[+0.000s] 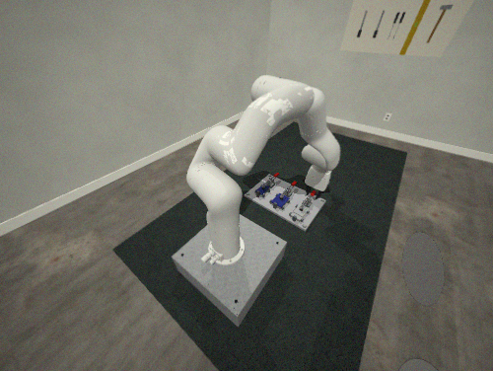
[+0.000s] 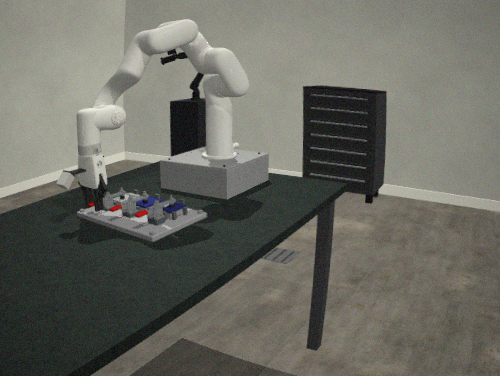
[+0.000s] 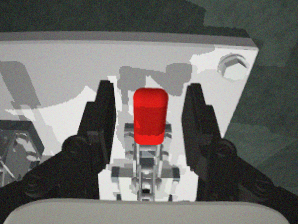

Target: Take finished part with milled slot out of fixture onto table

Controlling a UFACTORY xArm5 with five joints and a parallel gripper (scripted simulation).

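Observation:
The grey fixture plate [image 1: 285, 199] lies on the dark table and holds three nests in a row. Two blue blanks [image 1: 261, 188] [image 1: 280, 199] sit in the left and middle nests, each under a clamp with a red handle. The pale grey finished part [image 1: 299, 212] sits in the right nest. My gripper [image 3: 149, 99] is low over that nest's clamp, open, with a finger on each side of its red handle [image 3: 150, 116] and a gap on both sides. In the exterior view the gripper [image 2: 95, 200] stands at the plate's left end [image 2: 142, 220].
The arm's grey base block [image 1: 229, 268] stands on the table near the plate. A dark drawer cabinet [image 2: 344, 140] stands on the floor beyond the table's edge. A bolt head [image 3: 233, 66] sits at the plate's corner.

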